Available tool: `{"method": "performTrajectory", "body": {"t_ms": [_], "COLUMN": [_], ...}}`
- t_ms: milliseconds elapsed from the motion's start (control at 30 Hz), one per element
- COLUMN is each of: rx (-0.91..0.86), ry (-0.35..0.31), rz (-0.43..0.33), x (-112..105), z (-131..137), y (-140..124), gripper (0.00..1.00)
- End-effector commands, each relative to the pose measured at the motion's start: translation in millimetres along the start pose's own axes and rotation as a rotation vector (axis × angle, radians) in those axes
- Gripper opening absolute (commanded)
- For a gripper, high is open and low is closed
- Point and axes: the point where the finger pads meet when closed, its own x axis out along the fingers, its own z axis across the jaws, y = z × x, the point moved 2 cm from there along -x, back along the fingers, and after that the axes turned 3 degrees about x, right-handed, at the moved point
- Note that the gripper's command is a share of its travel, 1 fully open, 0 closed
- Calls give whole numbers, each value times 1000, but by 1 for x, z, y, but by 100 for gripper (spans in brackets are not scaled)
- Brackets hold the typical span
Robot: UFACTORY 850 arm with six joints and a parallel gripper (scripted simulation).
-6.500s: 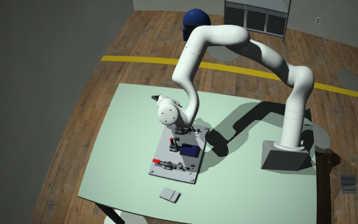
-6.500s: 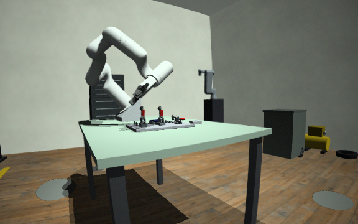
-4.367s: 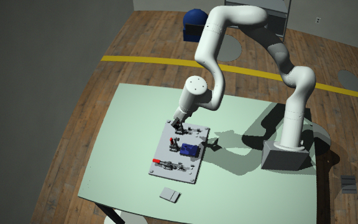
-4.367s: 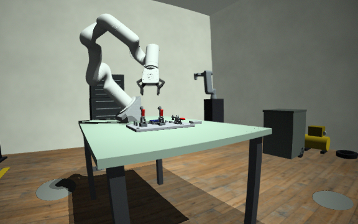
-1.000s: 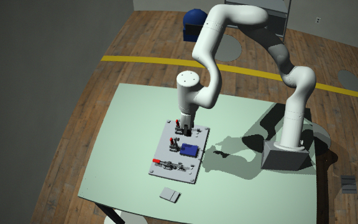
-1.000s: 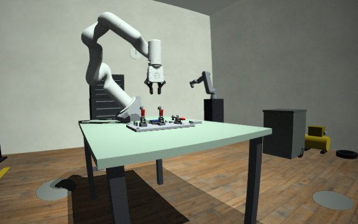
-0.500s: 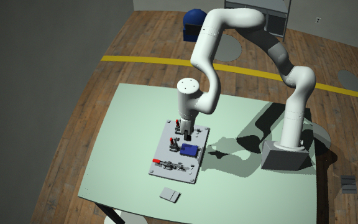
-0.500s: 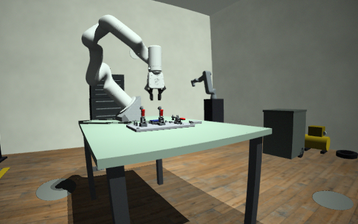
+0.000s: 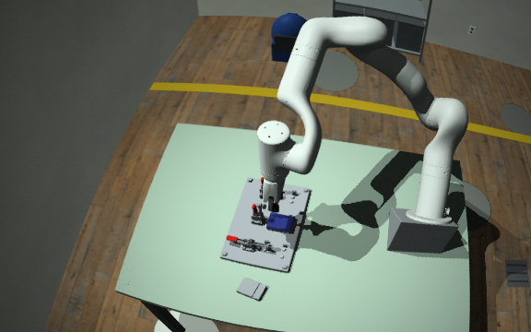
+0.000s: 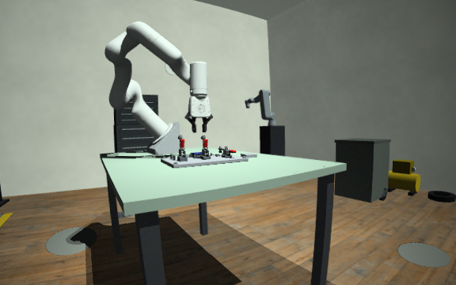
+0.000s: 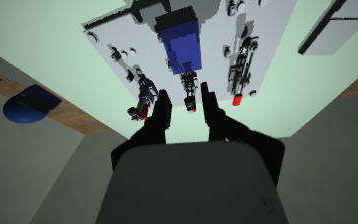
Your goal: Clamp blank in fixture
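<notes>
Hanging above the fixture plate (image 9: 242, 240), the gripper (image 10: 199, 127) points straight down with its two dark fingers about half apart, and nothing is between them. In the exterior view it stands clearly higher than the red handles, touching none of them. In the wrist view the gap between the fingers lines up with the middle clamp (image 11: 190, 90), whose red grip is seen end-on just under them.

The blue blank (image 9: 280, 222) lies in the middle nest of the plate, just beside this middle clamp (image 9: 256, 215). If it sits flat on its pads and against its blocks cannot be told from these pictures. The handle of the middle clamp stands upright in the exterior view, and so does the handle of the far clamp (image 10: 181, 147). The third clamp (image 9: 249, 244), on the near row of the plate, has its red handle lying flat.

The finished part (image 9: 253, 289), grey with a slot line across it, lies flat on the green table (image 9: 192, 152), apart from the plate near the table edge.
</notes>
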Motion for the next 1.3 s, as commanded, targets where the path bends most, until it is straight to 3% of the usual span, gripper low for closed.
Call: {"method": "performTrajectory", "body": {"t_ms": [0,200,367,633,1067,1267], "rx": [2,2,2,2,2,2], "ry": [-1,-1,-1,-2,-2,-2], "rz": [-2,-2,-2,-2,-2,-2], "x": [-1,-1,-1,2,34,39], "z": [1,3,4,4,4,4], "y": [-23,-61,-70,-71,-71,-71], "gripper": [47,47,47,47,47,47]}}
